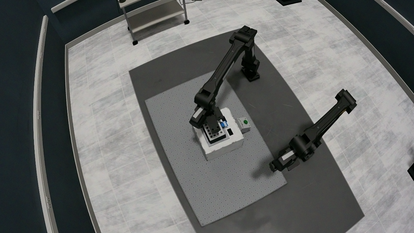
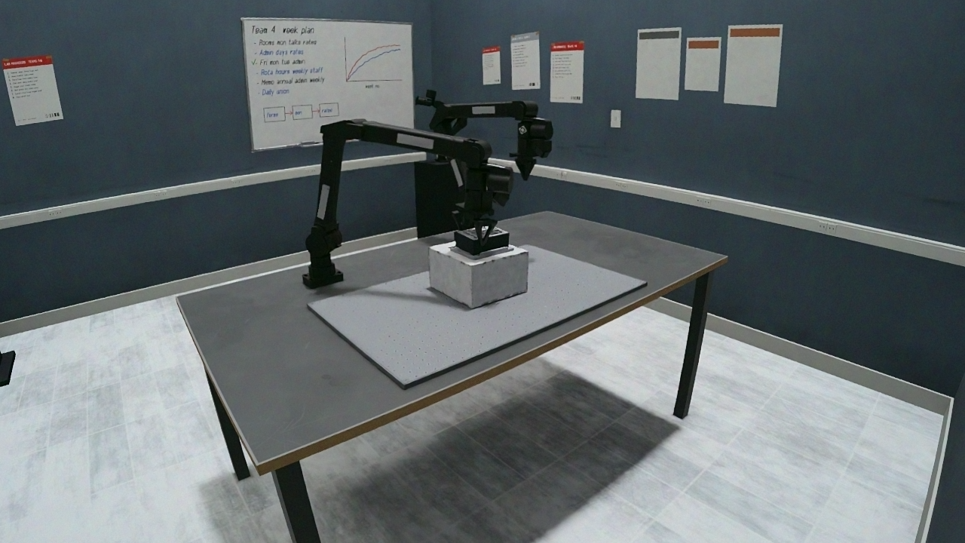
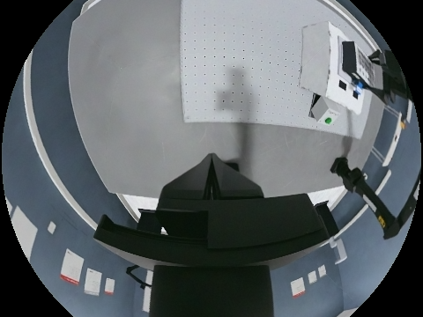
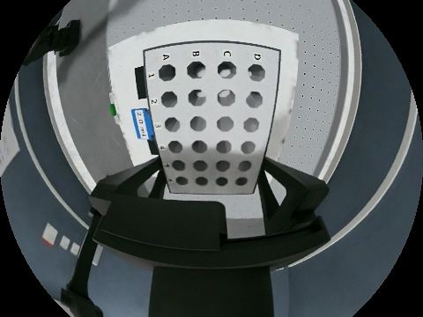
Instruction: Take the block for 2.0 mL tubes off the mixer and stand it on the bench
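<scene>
Block [image 1: 219, 138] [image 2: 465, 240] [image 3: 350, 59] [image 4: 211, 112] on mixer [image 1: 223, 152] [image 2: 458, 273] [image 3: 315, 59] [image 4: 125, 57], clasped between fingers of right end effector [image 1: 213, 123] [image 2: 480, 236] [image 4: 211, 158]; left end effector [image 2: 526, 176] [image 3: 211, 156] clenched, well apart.

The block [image 4: 212, 112] lies near the middle, its pale top pierced by round holes in rows 1 to 6 and columns A to D, the letters along the edge toward 12 o'clock. The right gripper [image 4: 211, 158] comes in from 6 o'clock, its two fingers closed on the block's sides, one at 8 o'clock, one at 4. A blue tag [image 4: 142, 124] reading "2.0 mL" sits at 9 o'clock, over the white box [image 4: 291, 57] beneath. A green button [image 4: 113, 109] peeks out beyond it. The dark shape [image 4: 66, 37] at 10 o'clock is probably the other arm.
</scene>
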You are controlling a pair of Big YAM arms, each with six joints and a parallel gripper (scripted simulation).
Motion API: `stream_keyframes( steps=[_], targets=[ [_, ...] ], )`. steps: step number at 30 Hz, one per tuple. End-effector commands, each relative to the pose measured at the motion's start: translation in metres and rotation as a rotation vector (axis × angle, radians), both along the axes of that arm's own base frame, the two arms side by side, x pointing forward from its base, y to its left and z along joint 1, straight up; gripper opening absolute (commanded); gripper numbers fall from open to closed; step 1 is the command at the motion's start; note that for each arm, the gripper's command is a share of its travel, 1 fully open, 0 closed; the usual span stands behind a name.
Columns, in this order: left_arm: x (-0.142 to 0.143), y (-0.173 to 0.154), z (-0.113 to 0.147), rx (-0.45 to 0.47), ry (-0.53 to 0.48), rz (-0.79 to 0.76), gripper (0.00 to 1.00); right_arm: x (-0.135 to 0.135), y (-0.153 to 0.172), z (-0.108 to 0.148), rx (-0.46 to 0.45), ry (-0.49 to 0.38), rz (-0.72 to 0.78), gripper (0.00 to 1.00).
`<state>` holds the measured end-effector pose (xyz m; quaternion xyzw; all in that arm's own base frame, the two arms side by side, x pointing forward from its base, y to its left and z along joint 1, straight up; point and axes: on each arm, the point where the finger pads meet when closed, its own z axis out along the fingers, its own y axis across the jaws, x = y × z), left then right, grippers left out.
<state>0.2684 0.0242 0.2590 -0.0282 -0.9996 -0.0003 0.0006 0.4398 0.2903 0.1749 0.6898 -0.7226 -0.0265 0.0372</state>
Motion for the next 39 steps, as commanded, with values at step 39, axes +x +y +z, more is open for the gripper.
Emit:
stream_keyframes(
  steps=[39],
  targets=[
    [-0.003,0.003,-0.001,0.004,0.002,0.007,0.00,0.026,0.010,0.081,0.103,-0.154,0.008,0.00]
  ],
)
